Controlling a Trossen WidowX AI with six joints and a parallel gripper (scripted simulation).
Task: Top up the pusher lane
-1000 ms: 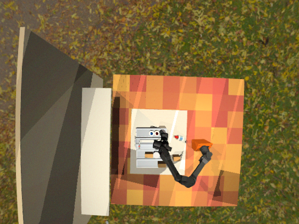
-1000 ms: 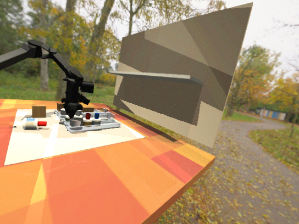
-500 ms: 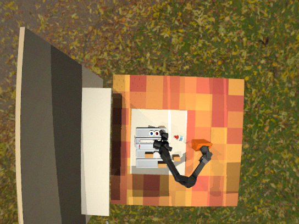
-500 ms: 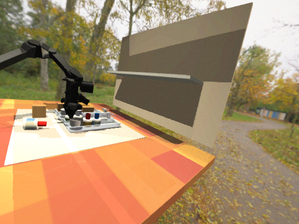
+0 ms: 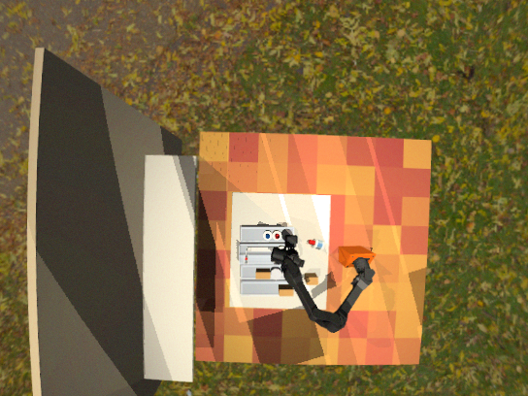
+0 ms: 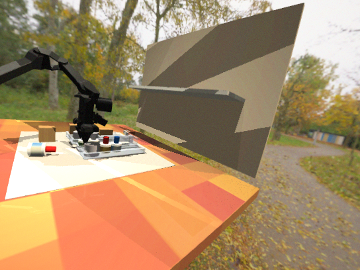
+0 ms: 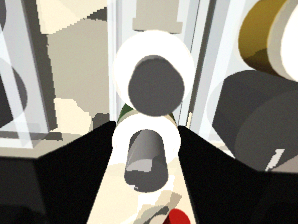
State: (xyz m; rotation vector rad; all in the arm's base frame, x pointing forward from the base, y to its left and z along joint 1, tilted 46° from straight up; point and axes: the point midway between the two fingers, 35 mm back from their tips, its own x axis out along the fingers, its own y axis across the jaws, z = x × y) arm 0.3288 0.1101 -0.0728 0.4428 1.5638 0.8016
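Observation:
My gripper (image 6: 85,142) (image 7: 146,129) is shut on a jar (image 7: 146,157) with a white lid and grey knob, at the front end of the sprung lane. Straight behind it in the wrist view stands the lane jar (image 7: 155,82), with the same white lid and grey knob. The two look very close or touching, with a little green showing between them. The pale pusher plate (image 7: 157,25) is behind the lane jar. The front stop and the held jar's foot are hidden, so I cannot tell whether it touches the floor.
Jars with a red knob (image 5: 277,236) (image 6: 106,139) and a blue knob (image 5: 267,235) (image 6: 116,139) stand in the neighbouring lane, beside a dark grey cylinder (image 7: 265,120). A red-capped jar (image 5: 316,244) (image 6: 38,149) lies on the mat. A wooden block (image 5: 311,279) (image 6: 47,134) stands near the rack.

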